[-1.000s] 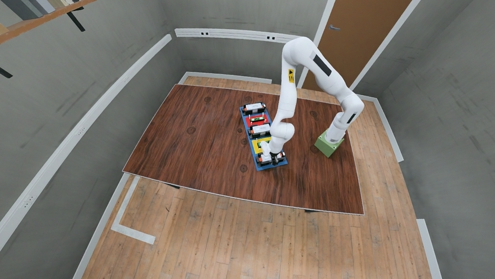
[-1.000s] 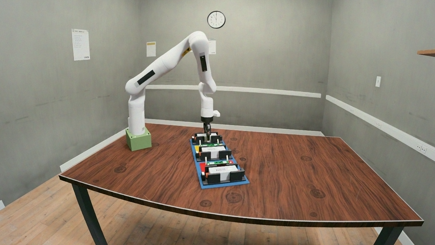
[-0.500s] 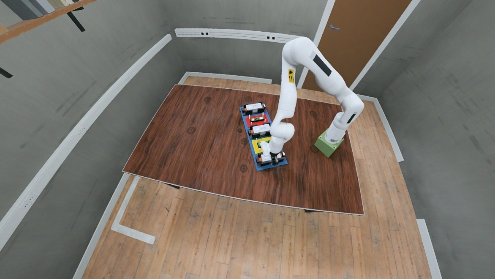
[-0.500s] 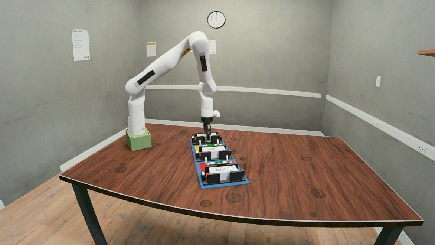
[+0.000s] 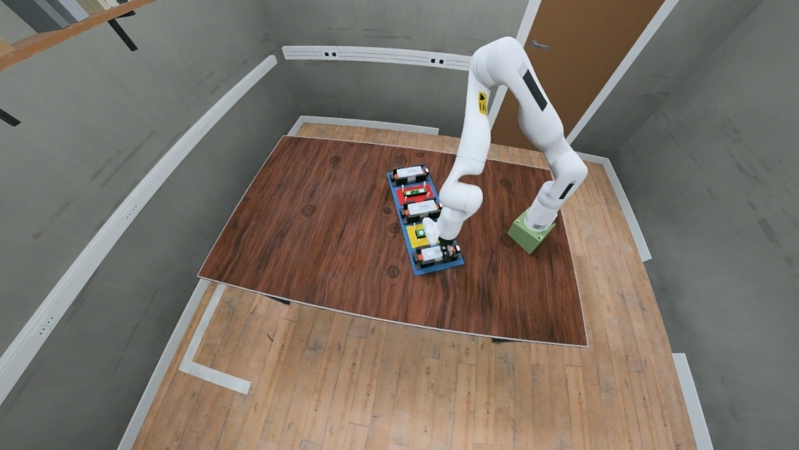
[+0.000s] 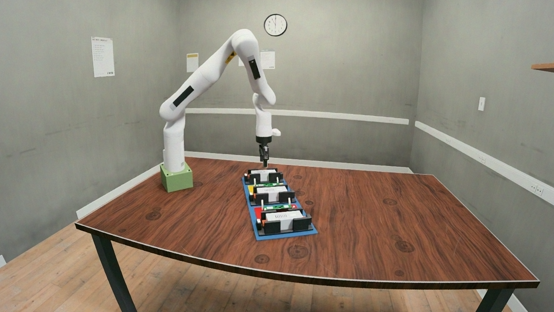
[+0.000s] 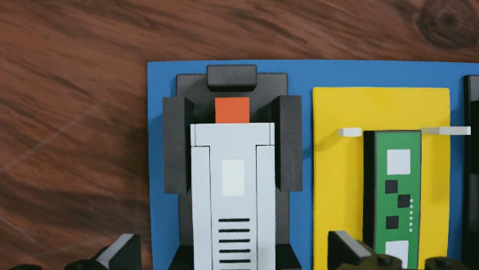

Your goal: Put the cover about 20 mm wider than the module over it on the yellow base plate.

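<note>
yellow arm label (image 5: 482,103) (image 6: 230,57), probably warning, numbered clock (image 6: 275,25)

Right of centre in the frame, the white arm (image 5: 475,128) rises from a green base block (image 5: 524,238), bends near the top edge and reaches down leftward. Its gripper (image 5: 447,256) is over the lowest cover (image 5: 431,254), at the lower end of a blue board (image 5: 420,271) lying at a slant near the middle. Higher on the board sit a middle cover (image 5: 420,208) and an upper cover (image 5: 410,172). A red plate (image 5: 400,196) lies between those two; the yellow base plate (image 5: 412,241), with a green-topped module (image 5: 420,233), lies between the middle and lowest covers. A brown door (image 5: 592,50) stands at upper right.
</note>
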Motion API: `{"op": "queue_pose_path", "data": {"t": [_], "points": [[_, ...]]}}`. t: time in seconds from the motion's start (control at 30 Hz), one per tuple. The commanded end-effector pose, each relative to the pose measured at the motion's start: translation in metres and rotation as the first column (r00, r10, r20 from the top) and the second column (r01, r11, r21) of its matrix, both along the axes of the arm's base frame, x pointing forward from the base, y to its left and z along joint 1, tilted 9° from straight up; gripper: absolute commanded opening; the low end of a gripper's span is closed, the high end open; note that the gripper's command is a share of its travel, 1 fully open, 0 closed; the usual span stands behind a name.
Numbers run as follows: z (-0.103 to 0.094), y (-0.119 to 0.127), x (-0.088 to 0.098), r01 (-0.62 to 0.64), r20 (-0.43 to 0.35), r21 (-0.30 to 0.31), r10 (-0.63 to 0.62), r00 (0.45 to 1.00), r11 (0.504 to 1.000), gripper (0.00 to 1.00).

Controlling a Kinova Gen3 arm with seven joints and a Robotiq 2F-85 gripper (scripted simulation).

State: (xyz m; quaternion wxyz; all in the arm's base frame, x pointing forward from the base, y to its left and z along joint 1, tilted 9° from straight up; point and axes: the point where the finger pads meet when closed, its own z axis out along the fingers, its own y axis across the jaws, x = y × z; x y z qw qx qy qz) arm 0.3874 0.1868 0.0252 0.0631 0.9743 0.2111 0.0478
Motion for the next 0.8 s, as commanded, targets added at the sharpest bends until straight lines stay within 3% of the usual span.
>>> {"op": "queue_pose_path", "data": {"t": [0.0,0.07,0.4,0.77], "points": [[0.001,0.000,0.000,0.000,0.001,0.001,0.000,1.000,1.000,1.00],[0.001,0.000,0.000,0.000,0.001,0.001,0.000,1.000,1.000,1.00],[0.054,0.006,-0.006,0.000,0.001,0.001,0.000,1.000,1.000,1.00],[0.051,0.006,-0.006,0.000,0.001,0.001,0.000,1.000,1.000,1.00]]}}
